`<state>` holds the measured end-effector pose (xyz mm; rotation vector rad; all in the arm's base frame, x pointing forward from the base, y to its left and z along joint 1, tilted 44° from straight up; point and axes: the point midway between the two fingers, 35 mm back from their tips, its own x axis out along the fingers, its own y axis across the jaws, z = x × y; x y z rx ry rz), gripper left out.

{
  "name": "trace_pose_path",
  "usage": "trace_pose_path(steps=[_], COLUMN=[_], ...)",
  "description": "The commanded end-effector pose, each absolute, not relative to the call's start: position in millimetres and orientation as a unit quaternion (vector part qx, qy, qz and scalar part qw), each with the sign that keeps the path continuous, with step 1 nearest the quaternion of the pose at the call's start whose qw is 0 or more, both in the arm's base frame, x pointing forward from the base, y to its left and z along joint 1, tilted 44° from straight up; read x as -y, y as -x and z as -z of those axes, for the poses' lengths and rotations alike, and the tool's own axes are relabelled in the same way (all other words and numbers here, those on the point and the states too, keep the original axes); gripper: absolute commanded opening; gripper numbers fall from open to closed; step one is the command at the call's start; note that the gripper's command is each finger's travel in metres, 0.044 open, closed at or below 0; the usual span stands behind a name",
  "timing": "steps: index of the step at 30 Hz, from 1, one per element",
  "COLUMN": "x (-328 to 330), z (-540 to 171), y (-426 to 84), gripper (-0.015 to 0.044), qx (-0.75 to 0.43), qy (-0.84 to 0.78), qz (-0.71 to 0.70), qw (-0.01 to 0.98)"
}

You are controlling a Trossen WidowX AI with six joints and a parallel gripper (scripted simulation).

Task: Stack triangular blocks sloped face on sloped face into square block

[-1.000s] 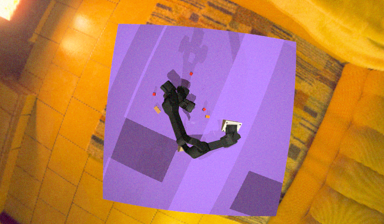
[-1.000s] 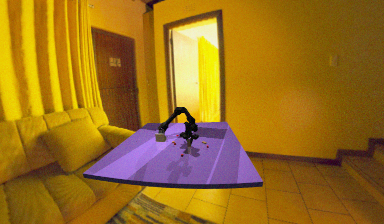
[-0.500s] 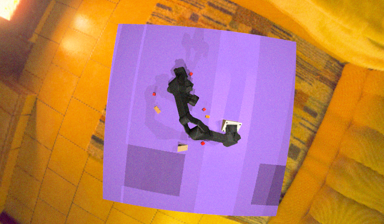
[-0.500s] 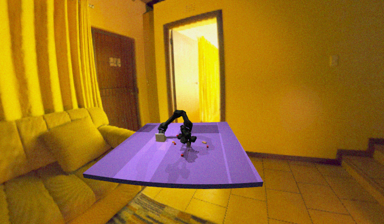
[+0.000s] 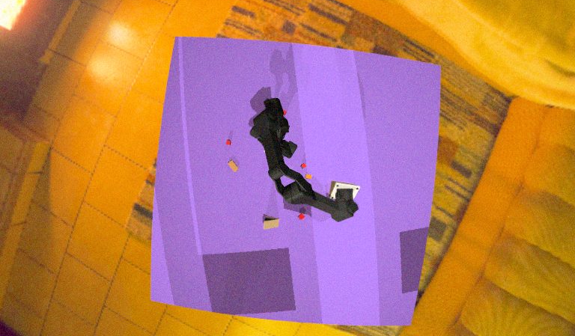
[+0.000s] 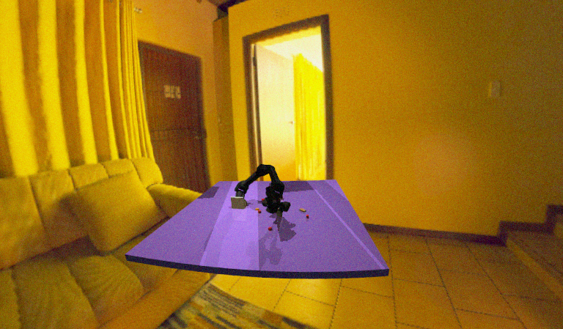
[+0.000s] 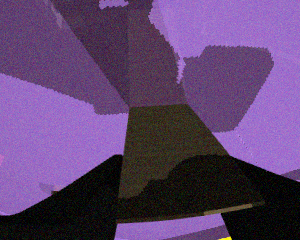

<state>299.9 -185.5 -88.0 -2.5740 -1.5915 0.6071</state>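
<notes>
A tan triangular block [image 7: 157, 135] [image 6: 279, 214] stands on the purple table [image 5: 237, 103] between the fingers; its far edge meets the table in the wrist view. The arm hides most of it in the top view. My gripper [image 7: 164, 160] [image 6: 277, 209] is partly open around it, one finger on each side, very close to its sides; any gap at the sides is too small to tell. Another tan block [image 5: 270, 224], with a dark side face, lies near the lower middle in the top view, apart from the gripper. The arm hides it in the exterior view.
A flat tan piece [image 5: 233, 165] [image 6: 302, 209] lies left of the arm in the top view. A small orange piece [image 5: 308, 176] and a red cube [image 5: 303, 165] lie near the forearm. Other red cubes [image 5: 228, 142] [image 6: 270, 228] are scattered about. The arm's base [image 5: 355, 188] stands at the right.
</notes>
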Motion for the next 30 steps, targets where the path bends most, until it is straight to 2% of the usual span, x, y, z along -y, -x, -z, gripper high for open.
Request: trace_pose_path(steps=[1, 7, 14, 22, 26, 30], x=[185.7, 185.7, 187.5, 248.6, 252.0, 268.6], z=[88.3, 88.3, 86.3, 11.7, 12.8, 57.6], y=[-299.7, -299.7, -299.4, -278.5, -279.4, -260.3], gripper=[0.0289, 0.044, 0.044, 0.044, 0.044, 0.044], qx=[0.515, 0.515, 0.513, 0.444, 0.441, 0.472], qy=[0.834, 0.834, 0.834, 0.861, 0.865, 0.844], qz=[-0.198, -0.198, -0.199, -0.247, -0.238, -0.248], qw=[0.029, 0.029, 0.028, 0.002, -0.011, -0.055])
